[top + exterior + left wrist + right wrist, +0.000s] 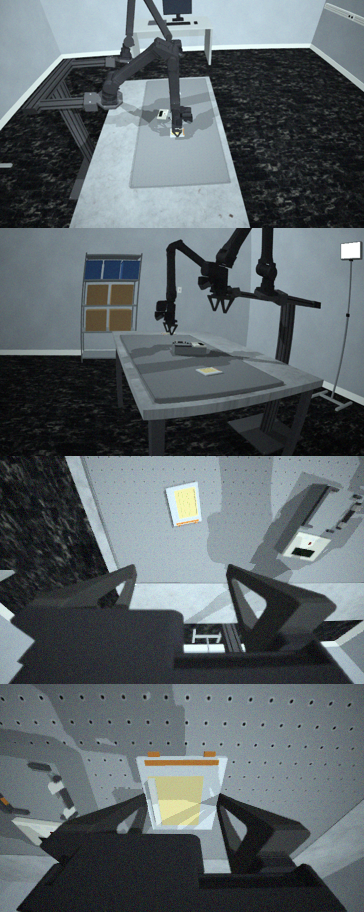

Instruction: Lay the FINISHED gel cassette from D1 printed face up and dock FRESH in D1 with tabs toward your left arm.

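FRESH [180, 791] [172, 136], with a yellow gel and two copper tabs at the top of the right wrist view, is held by its sides in my right gripper [182, 797] [169, 332], above the deck. A pale strip near its left edge looks like the comb; its seating is unclear. My left gripper [181, 569] [220, 310] is open and empty, high above the deck. FINISHED [209, 371] [186, 503] lies flat on the deck, printed face up. Dock D1 [189, 350] [288, 538] stands upright, its bay empty in the left wrist view.
The perforated deck [171, 389] [177, 166] lies on the pale table [107, 204]. D1's white panel [162, 114] [312, 543] faces up. D1 stands between FINISHED and the right gripper. The right arm hides part of the deck in the top view.
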Controlling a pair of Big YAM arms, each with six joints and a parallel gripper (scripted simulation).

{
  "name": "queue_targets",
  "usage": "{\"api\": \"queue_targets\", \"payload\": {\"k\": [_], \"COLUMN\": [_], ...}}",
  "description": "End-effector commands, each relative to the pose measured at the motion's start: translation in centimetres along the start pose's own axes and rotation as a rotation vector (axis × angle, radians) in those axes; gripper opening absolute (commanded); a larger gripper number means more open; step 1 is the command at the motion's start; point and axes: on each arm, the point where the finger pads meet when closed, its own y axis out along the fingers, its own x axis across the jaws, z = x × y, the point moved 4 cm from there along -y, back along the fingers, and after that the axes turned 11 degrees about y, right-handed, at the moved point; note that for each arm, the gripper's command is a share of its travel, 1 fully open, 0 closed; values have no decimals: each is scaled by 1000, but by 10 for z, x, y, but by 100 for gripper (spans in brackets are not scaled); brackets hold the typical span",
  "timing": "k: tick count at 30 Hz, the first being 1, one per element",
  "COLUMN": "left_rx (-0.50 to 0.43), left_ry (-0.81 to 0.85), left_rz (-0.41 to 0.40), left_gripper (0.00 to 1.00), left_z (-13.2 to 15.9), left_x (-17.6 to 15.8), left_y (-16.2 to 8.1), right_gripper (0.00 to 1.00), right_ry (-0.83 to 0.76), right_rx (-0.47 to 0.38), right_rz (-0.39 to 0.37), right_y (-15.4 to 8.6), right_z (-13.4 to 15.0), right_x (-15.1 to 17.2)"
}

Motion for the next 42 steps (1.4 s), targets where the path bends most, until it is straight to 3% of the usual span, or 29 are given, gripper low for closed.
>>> {"api": "queue_targets", "payload": {"k": [1,42], "left_rx": [-10,-10], "left_ry": [3,3], "left_rz": [-4,-4], "left_gripper": [100,100], "left_z": [-2,-2], "left_x": [-3,-3], "left_y": [-8,-8], "right_gripper": [0,0], "right_ry": [0,-8], "right_rx": [1,-1], "right_rz": [0,0], "right_y": [8,25], "right_z": [0,0], "right_x": [3,-1]}}
